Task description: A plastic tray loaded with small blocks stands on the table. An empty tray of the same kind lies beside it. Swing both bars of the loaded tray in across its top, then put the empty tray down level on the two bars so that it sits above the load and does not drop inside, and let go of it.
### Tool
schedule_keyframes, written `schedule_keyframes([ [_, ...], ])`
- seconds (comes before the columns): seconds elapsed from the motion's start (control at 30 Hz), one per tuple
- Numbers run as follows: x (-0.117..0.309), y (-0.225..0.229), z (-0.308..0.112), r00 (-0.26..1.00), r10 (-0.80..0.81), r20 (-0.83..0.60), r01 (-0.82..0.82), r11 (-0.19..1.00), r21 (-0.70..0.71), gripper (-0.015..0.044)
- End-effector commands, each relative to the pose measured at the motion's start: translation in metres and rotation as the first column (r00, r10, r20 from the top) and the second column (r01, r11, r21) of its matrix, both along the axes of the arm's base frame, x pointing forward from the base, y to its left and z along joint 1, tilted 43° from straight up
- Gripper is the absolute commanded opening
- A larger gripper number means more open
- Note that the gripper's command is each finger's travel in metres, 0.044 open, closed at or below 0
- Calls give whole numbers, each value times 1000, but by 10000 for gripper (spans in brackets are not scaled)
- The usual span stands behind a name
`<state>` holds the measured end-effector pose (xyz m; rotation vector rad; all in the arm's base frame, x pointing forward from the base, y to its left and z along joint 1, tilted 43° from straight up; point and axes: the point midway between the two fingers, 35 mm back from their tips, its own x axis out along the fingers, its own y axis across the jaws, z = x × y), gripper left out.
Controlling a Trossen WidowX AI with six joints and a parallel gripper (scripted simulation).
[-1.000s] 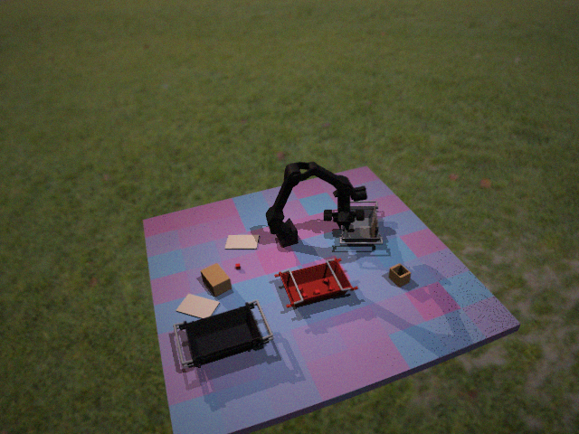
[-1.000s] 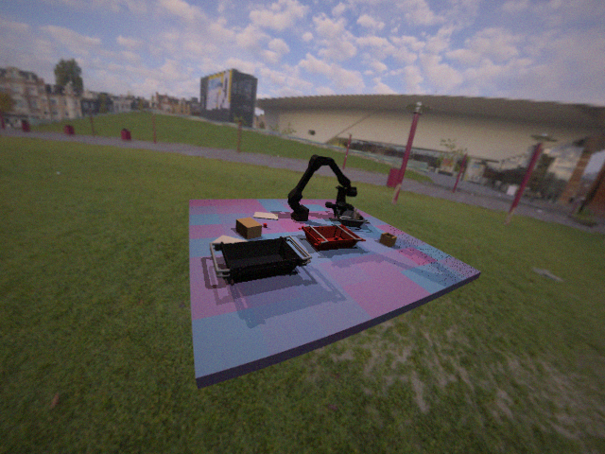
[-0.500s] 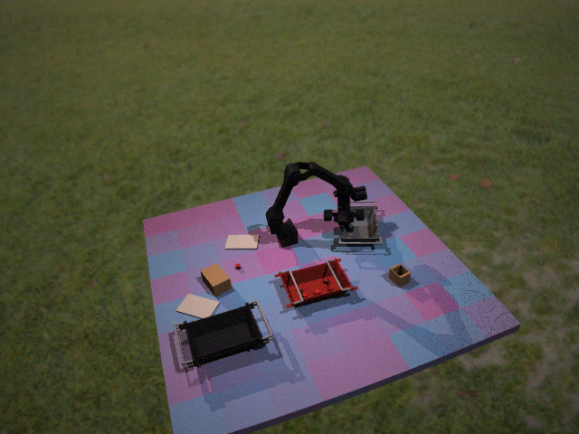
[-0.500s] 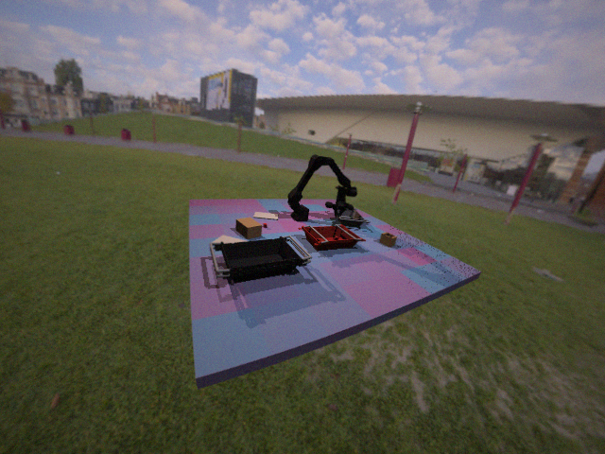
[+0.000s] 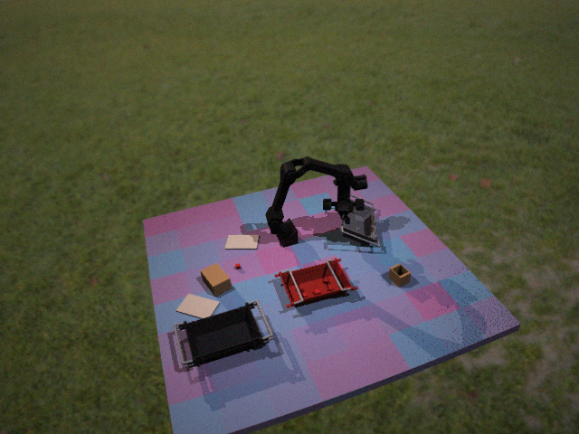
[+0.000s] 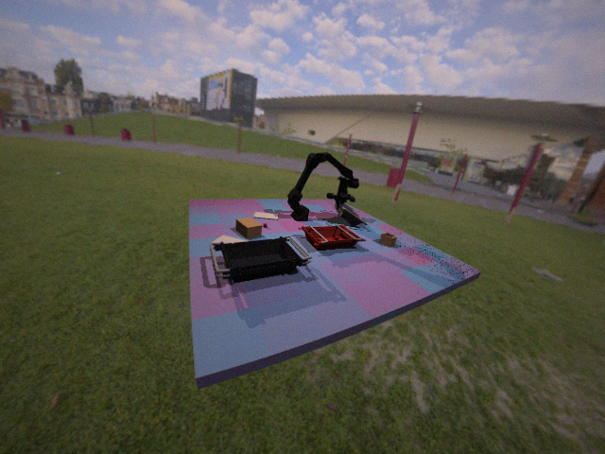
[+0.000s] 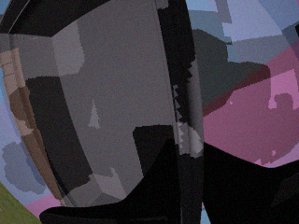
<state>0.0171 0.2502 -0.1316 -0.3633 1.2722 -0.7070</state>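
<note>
Patchwork pink-and-blue tabletop (image 5: 350,373) (image 6: 293,312) (image 7: 276,135), rectangular red tray (image 5: 310,282) (image 6: 337,242) crossed by slim pale bars (image 5: 295,286) (image 6: 316,234), claw (image 5: 345,218) (image 6: 338,211) (image 7: 178,144) pinching a tilted grey tray (image 5: 359,219) (image 6: 353,216) (image 7: 117,70)

a pink and blue patchwork table (image 5: 355,364) (image 6: 341,312) carries a red tray (image 5: 312,281) (image 6: 328,236) and a black tray (image 5: 224,334) (image 6: 261,259).

A black tray (image 5: 229,353) (image 6: 266,271) stands near a cream sheet (image 5: 198,306) (image 6: 227,239) (its bars are swung outward). Nearby sits a brown block (image 5: 215,280) (image 6: 249,228); another pale sheet (image 5: 242,241) (image 6: 266,215) lies flat. Well apart stands a little open box (image 5: 402,278) (image 6: 387,240).
</note>
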Motion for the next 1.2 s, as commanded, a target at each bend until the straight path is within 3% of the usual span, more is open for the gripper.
schedule_keyframes([
  [0.0, -3, 12, 12, 1000, 1, 2, -1, 1000, 16, 0],
  [0.37, -3, 16, 13, 1000, 1, 2, -1, 1000, 18, 0],
  [1.17, -8, 91, 35, 1000, 6, -1, -6, 998, 57, 0],
])
